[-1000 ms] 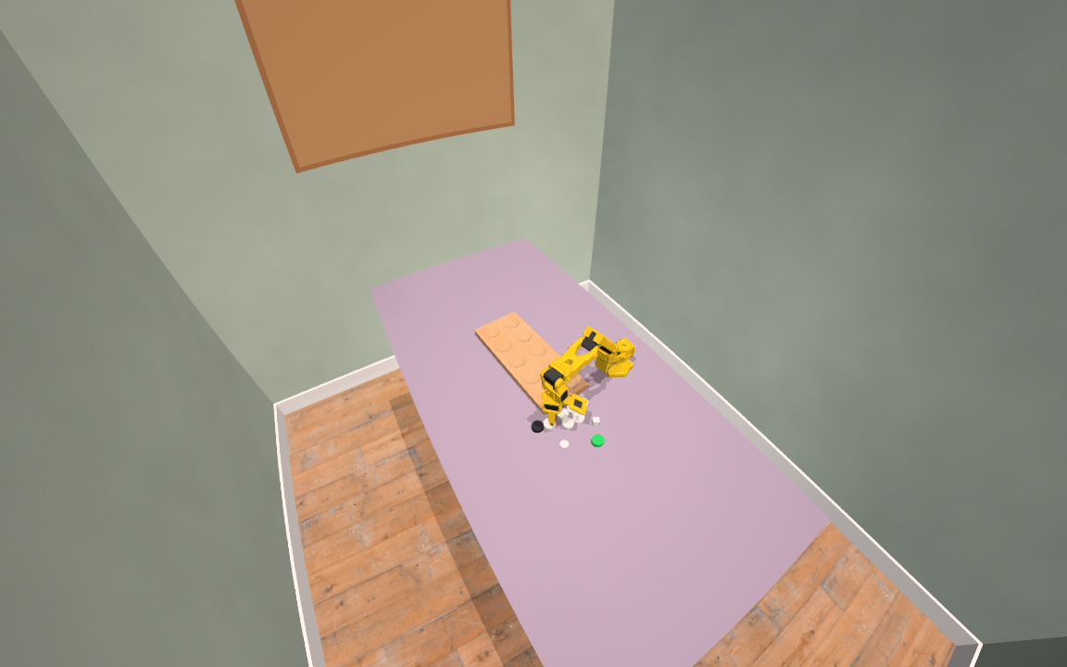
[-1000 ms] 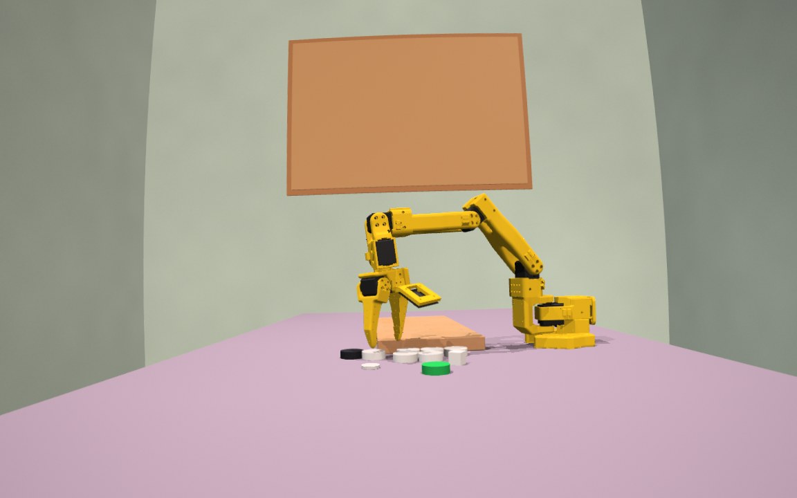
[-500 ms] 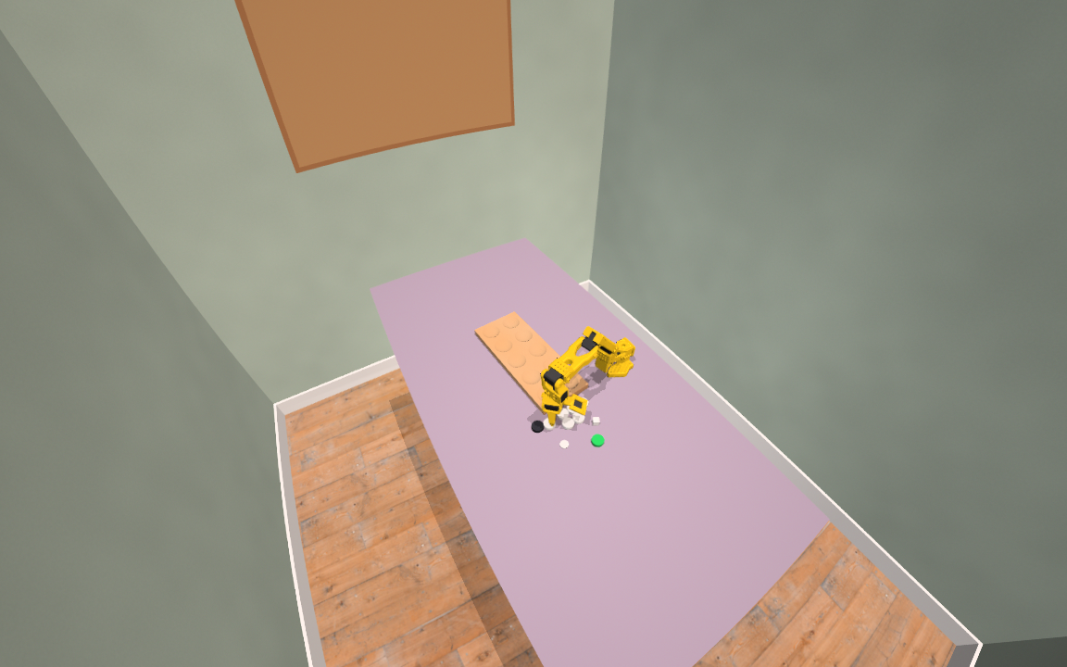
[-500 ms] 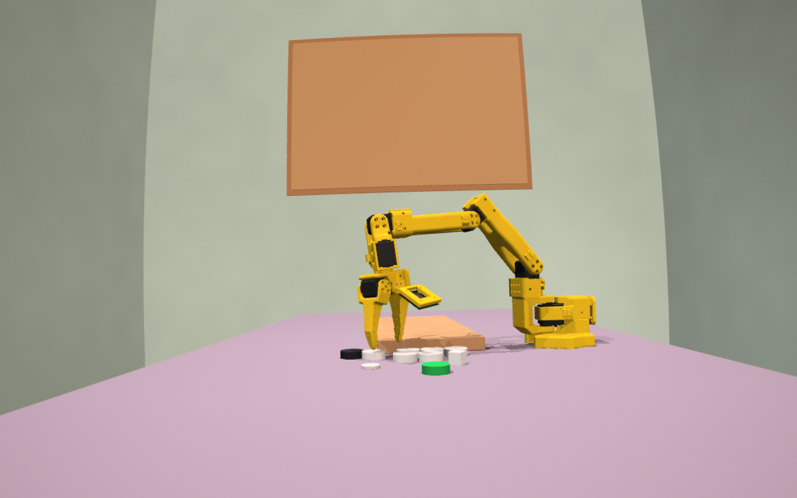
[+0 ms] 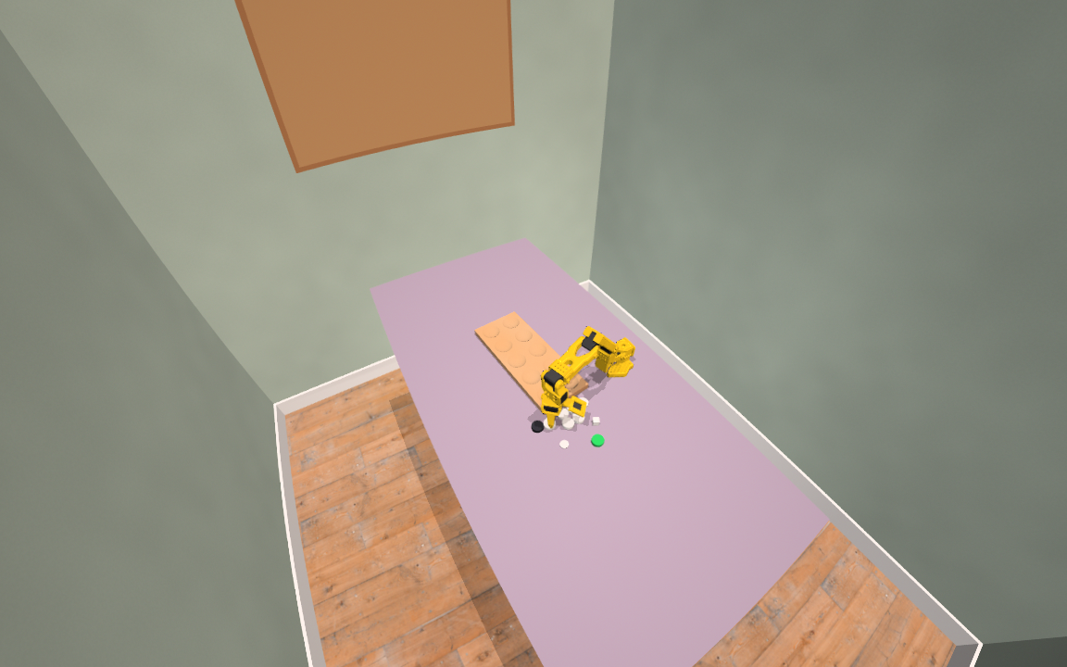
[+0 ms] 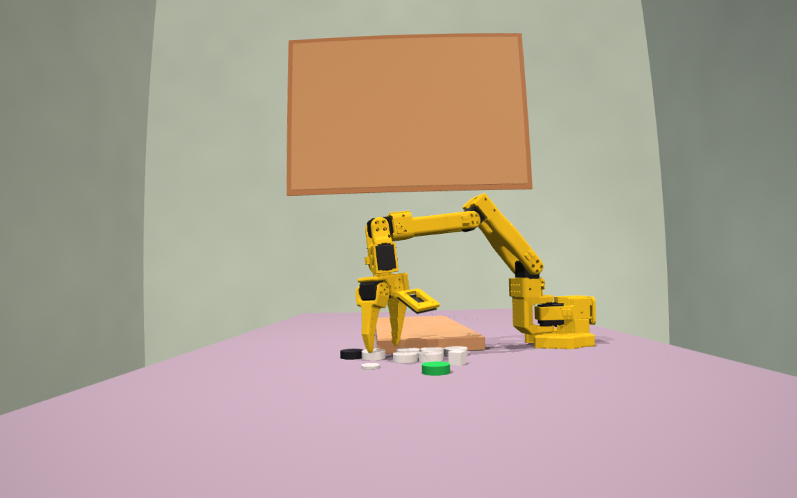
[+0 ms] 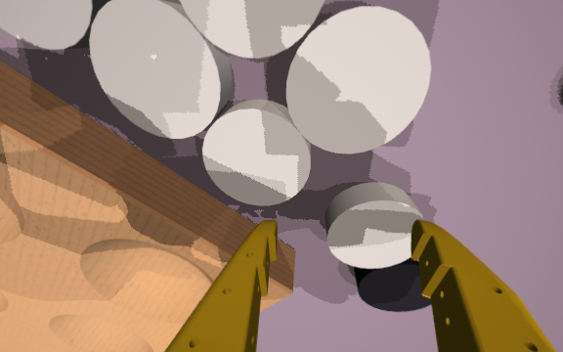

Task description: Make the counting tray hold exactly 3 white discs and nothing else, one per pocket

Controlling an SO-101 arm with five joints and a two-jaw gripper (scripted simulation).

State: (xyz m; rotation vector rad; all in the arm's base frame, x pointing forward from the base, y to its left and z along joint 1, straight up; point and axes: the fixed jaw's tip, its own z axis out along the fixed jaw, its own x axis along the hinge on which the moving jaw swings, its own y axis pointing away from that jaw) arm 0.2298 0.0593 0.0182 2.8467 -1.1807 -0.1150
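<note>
The wooden counting tray [image 5: 517,352] lies flat beside the arm's base, and the pockets I can see hold nothing; the arm hides part of it. Its near corner shows in the wrist view [image 7: 66,230]. Several white discs [image 6: 414,355] lie in a cluster on the table just off that corner. My gripper [image 6: 381,345] is open and low over the table. One small white disc [image 7: 374,225] sits between the fingertips, close to the right finger, with a gap to the left one. Larger white discs [image 7: 360,80] lie beyond it.
A black disc [image 6: 351,353] lies right behind the small white disc, partly under it in the wrist view [image 7: 391,288]. A green disc [image 6: 435,367] and a thin white disc [image 6: 370,366] lie nearer the front. A small white block [image 6: 457,356] stands at the cluster's right.
</note>
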